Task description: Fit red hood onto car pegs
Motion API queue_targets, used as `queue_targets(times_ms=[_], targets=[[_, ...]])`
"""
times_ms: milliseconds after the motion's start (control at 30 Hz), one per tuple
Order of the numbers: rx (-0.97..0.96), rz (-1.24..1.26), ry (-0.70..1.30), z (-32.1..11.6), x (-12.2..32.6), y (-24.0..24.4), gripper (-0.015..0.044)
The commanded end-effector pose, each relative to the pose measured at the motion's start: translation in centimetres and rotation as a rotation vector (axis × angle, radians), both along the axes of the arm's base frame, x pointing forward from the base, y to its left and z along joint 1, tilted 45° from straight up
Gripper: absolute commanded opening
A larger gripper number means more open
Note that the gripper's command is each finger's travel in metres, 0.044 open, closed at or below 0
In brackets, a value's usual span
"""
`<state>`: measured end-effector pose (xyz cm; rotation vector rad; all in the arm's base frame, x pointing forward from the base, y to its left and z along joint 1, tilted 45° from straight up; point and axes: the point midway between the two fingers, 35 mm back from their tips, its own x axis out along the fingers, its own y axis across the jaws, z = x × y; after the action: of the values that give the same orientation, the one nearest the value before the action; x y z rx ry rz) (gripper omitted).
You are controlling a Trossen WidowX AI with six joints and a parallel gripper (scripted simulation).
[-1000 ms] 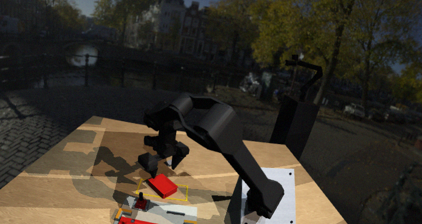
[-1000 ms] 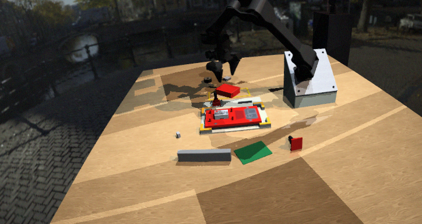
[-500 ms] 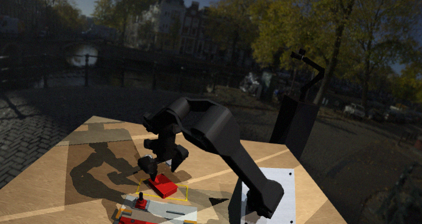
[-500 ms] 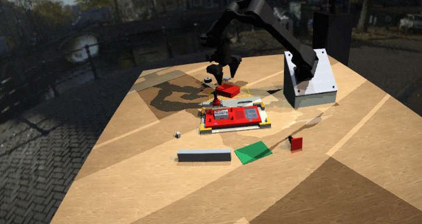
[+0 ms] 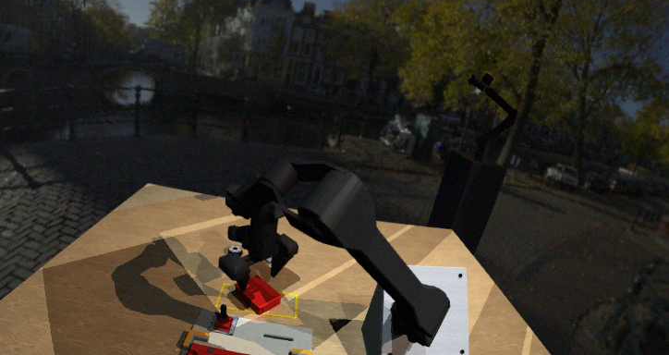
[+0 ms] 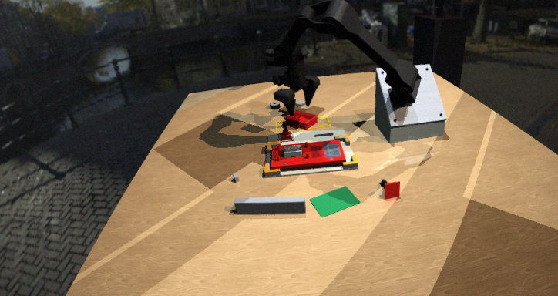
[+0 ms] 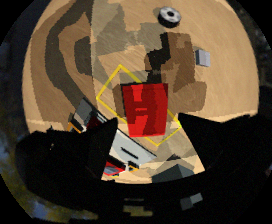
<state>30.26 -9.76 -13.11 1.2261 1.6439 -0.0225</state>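
The red hood lies on the table, turned at an angle across the yellow outline, with shadows across it. My gripper is open and empty above the hood, pointing down; in the wrist view the hood shows between the fingers. The red chassis sits in the jig. Its engine block is in place, with short pegs around it. The hood's corner holes cannot be made out.
A wheel and a small grey block lie behind the hood. A red piece with a black post stands at the jig's back left. A grey bar and green plate lie in front.
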Motion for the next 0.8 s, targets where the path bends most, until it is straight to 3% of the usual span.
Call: queue_targets(times_ms=[0, 767], targets=[[0.006, 0.001, 0.004, -0.34, -0.06, 0.60, 0.0440], [0.007, 0.001, 0.004, -1.34, -0.02, 1.59, 0.0440]])
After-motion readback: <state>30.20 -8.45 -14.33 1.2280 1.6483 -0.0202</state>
